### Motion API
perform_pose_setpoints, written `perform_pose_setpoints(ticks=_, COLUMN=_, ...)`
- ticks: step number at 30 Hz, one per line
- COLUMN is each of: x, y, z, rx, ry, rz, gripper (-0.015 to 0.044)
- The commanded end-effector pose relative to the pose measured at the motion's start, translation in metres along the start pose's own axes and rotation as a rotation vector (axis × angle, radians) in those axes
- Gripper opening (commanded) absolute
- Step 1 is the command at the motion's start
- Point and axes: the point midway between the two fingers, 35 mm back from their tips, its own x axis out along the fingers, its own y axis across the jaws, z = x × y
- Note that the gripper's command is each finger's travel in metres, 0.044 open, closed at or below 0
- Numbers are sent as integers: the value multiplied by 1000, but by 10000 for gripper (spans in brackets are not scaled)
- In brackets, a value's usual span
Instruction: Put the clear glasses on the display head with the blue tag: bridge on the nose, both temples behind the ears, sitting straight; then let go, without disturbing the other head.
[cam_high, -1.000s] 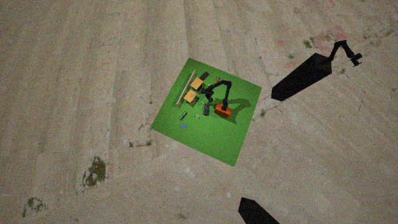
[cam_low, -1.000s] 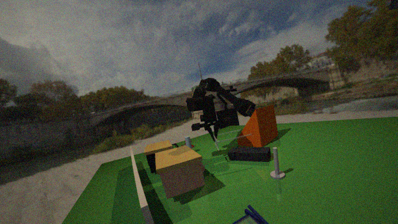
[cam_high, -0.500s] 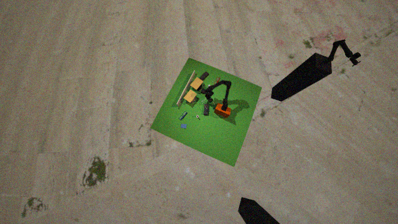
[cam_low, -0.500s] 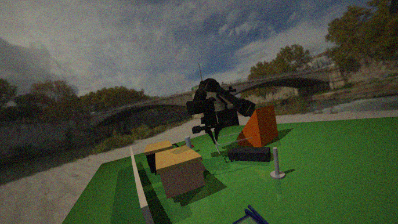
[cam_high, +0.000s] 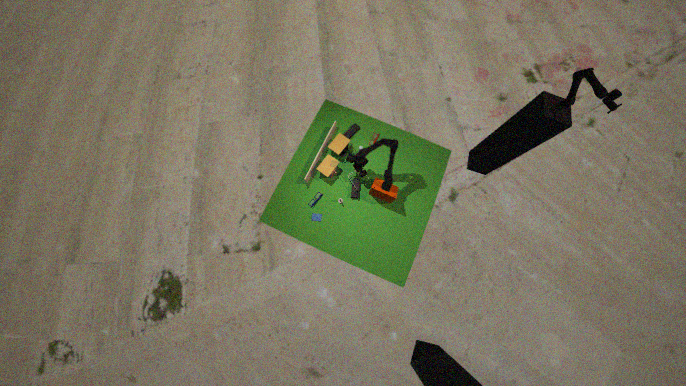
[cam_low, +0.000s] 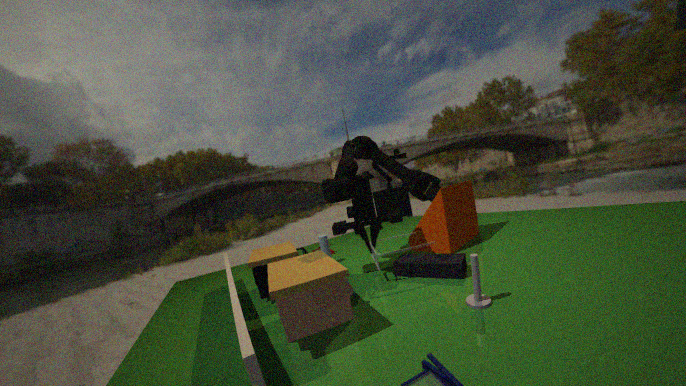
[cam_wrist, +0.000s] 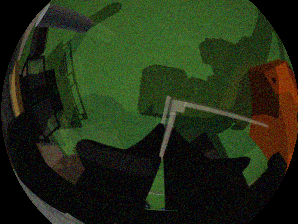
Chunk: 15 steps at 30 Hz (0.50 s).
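Note:
My gripper (cam_high: 362, 173) (cam_low: 372, 246) (cam_wrist: 163, 128) is shut on the clear glasses (cam_low: 376, 260) (cam_wrist: 176, 106), holding them above the green mat; one pale temple stretches toward the orange block in the wrist view. The nearer block-shaped display head (cam_high: 328, 166) (cam_low: 315, 305) has a tan top and brownish sides. The other head (cam_high: 339, 144) (cam_low: 272, 253) (cam_wrist: 42, 92) is dark below its tan top, with a dark glasses frame at its front in the wrist view. The held glasses are apart from both heads. I cannot make out a blue tag; the far ends of the glasses are hard to see.
A long pale board (cam_high: 320, 152) (cam_low: 237, 305) stands behind the heads. A black case (cam_high: 355, 189) (cam_low: 430, 265) lies near the orange block (cam_high: 384, 190) (cam_low: 452, 220) (cam_wrist: 275, 100). A pale peg (cam_low: 476, 280), blue-framed glasses (cam_high: 315, 199) (cam_low: 440, 371) and a blue cloth (cam_high: 316, 217) are also there.

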Motion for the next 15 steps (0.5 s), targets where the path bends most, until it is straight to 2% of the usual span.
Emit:
perform_pose_setpoints(ticks=1, x=5, y=-2, z=2, rx=-6, ry=-9, rz=-1, gripper=0)
perform_pose_setpoints(ticks=15, x=17, y=-3, z=4, rx=-6, ry=-11, rz=0, gripper=0)
